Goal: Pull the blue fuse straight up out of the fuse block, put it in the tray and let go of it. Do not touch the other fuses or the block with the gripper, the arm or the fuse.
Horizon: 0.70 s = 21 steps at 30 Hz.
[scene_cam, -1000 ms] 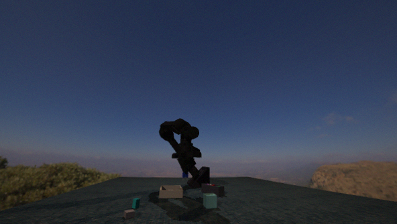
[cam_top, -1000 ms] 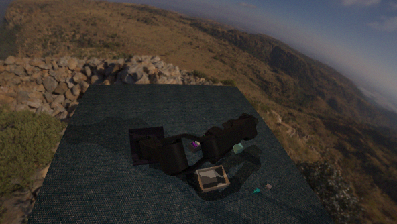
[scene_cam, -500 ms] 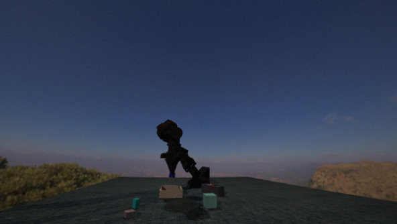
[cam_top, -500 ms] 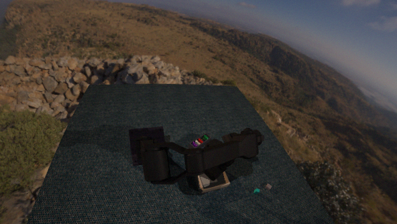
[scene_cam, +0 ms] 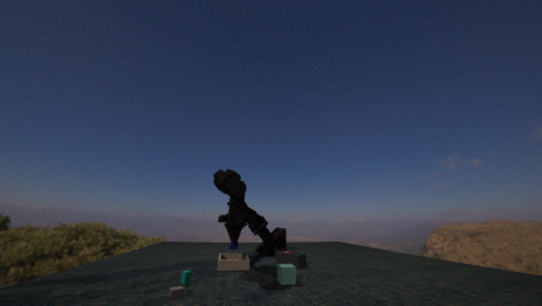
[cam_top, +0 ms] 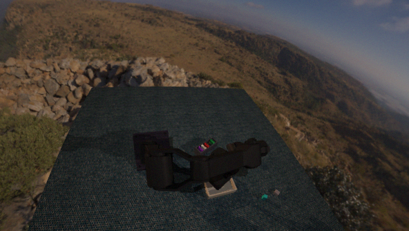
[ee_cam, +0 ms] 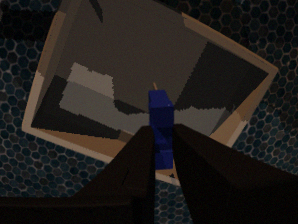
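Observation:
My gripper (ee_cam: 161, 135) (scene_cam: 233, 243) is shut on the blue fuse (ee_cam: 160, 123) (scene_cam: 233, 246) and holds it upright a little above the tray. The tray (ee_cam: 253, 99) (scene_cam: 233, 262) (cam_top: 229, 190) is a shallow tan box with a grey floor; in the wrist view it fills the space under the fuse. In the top view the arm covers most of the tray. The fuse block (cam_top: 206, 146) (scene_cam: 290, 258) stands behind the arm with purple, white, red and green fuses in it, well apart from the gripper.
A teal cube (scene_cam: 287, 273) stands in front of the block. A small teal block (scene_cam: 185, 277) (cam_top: 264, 196) and a small brownish block (scene_cam: 177, 291) (cam_top: 276, 192) lie near the front of the mat. The arm's dark base plate (cam_top: 139, 138) is at the left.

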Tool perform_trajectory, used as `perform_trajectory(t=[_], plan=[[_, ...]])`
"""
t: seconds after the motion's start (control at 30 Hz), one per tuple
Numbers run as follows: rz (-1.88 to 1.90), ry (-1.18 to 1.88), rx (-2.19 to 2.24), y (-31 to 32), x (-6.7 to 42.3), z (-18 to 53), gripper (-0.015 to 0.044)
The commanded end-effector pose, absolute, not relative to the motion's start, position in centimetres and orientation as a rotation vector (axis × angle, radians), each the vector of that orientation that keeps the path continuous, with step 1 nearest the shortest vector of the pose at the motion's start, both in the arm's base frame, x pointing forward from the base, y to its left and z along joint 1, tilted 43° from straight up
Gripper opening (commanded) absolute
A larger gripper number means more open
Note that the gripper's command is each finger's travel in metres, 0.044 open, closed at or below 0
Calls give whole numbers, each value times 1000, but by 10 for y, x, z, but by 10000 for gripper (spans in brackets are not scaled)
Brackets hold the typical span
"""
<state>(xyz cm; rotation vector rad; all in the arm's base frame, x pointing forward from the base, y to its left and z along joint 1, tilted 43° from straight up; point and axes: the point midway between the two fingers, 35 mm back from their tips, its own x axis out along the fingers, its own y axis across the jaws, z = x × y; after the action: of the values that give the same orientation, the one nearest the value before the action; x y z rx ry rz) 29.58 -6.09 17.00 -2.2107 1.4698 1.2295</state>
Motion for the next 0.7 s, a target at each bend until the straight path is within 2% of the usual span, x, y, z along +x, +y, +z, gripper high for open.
perform_trajectory(t=[0.0,0.27,0.67], plan=[[1238,1472,-2212,-65,295,164,0],[1237,1473,-2213,-71,296,158,0],[1229,1474,-2211,-70,297,161,315]])
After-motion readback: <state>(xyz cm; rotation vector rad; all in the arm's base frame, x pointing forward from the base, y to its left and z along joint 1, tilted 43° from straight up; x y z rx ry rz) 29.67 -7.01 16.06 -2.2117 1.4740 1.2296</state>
